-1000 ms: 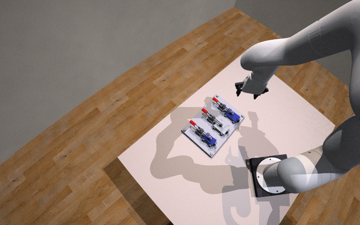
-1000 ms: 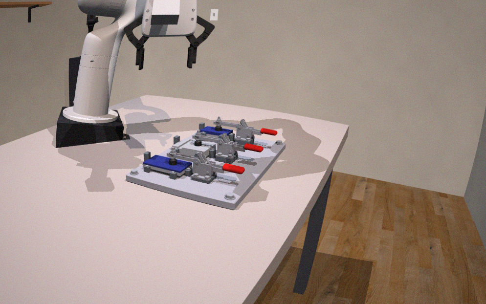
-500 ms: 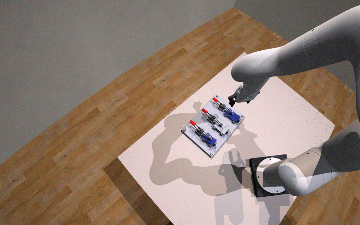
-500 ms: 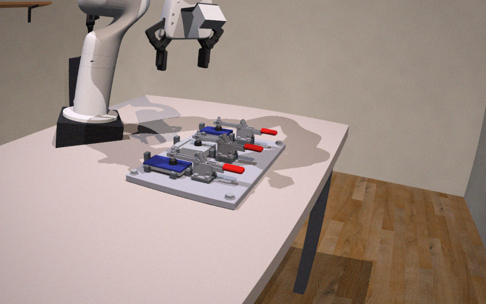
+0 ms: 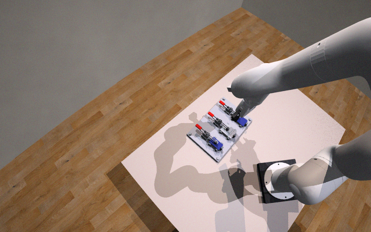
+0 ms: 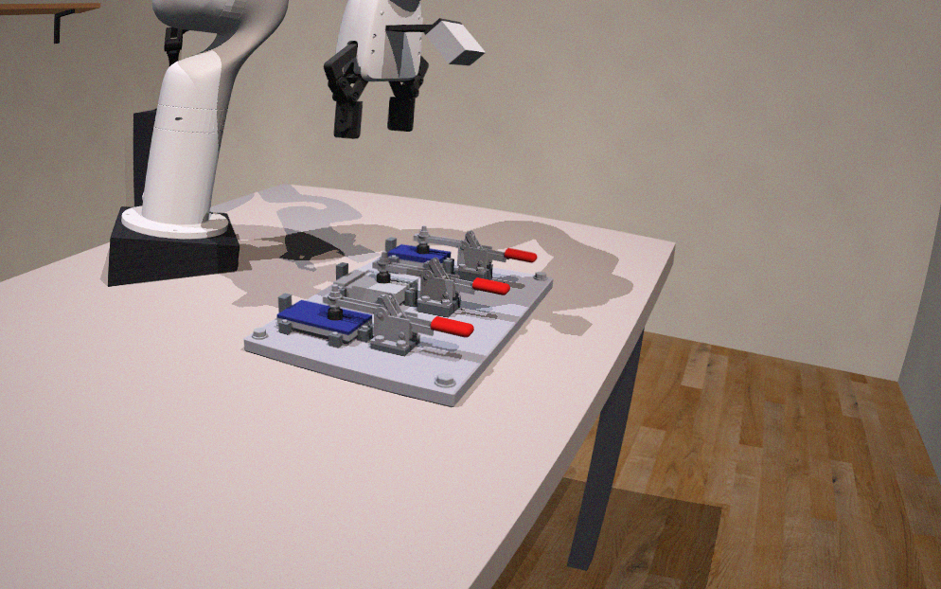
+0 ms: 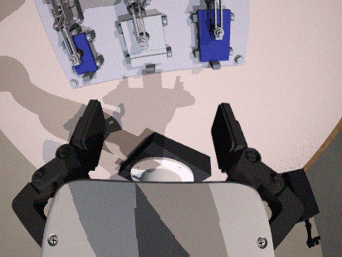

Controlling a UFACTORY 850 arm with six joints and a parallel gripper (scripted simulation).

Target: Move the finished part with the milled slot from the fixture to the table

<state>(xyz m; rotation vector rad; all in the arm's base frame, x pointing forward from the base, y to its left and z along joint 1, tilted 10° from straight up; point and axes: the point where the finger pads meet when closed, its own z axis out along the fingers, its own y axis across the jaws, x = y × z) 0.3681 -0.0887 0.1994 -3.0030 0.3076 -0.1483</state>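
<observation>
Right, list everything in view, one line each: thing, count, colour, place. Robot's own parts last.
Table: one, pale pink-white, on a wood floor.
Fixture plate: one, grey, flat on the table.
Blue blanks: two, in the end nests, the other at.
Finished part: one, silver-grey, in the middle nest.
Clamps: three, grey with red handles, one lying over each part.
Shelf: one, wooden, on the wall.
Arm: one, white, on a black base.
Claw: one, black, open, empty, high above the table.
</observation>
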